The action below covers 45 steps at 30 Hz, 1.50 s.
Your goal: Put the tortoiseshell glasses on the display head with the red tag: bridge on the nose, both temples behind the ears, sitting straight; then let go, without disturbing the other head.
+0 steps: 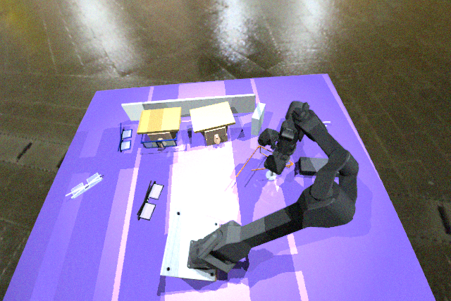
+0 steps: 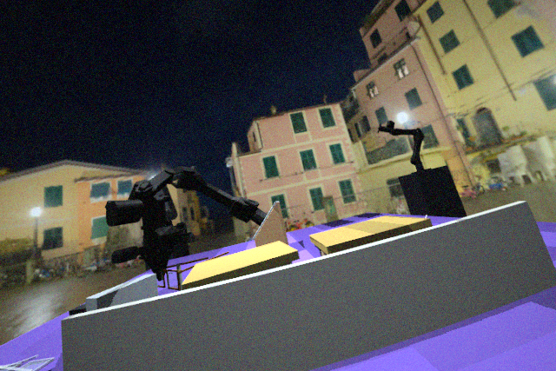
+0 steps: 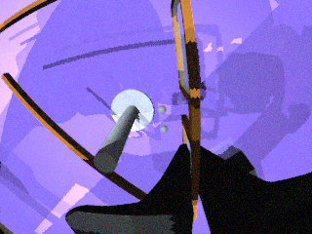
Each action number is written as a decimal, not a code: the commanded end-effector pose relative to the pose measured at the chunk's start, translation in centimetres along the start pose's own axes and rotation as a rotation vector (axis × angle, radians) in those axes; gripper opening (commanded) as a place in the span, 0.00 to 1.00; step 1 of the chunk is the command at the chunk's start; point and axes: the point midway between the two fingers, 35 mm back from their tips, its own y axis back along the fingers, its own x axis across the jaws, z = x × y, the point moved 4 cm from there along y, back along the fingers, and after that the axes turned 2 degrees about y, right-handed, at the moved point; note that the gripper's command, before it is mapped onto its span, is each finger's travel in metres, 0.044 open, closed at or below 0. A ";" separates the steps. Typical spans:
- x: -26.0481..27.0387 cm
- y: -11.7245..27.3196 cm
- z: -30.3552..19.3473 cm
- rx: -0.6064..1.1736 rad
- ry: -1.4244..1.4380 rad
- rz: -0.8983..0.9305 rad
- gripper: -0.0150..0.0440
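My gripper is shut on the tortoiseshell glasses, amber and dark brown in the wrist view. They hang above the table right of the heads; their orange temples show in the top view, and part of the frame in the exterior view. In the top view the right display head has a bare nose, under a pale yellow board. The left head wears blue glasses under a yellow board. I cannot make out a red tag. The fingertips are hidden in the top view.
A grey post on a round white base stands beneath the held glasses. A dark block is right of it. A long wall runs behind the heads; a short panel stands to their right. Other glasses lie left.
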 end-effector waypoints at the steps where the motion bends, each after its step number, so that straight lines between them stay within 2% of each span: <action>1: -0.2 0.1 0.1 -0.005 -0.005 -0.001 0.25; 45: -2.0 0.1 2.1 -0.006 -0.006 -0.002 0.25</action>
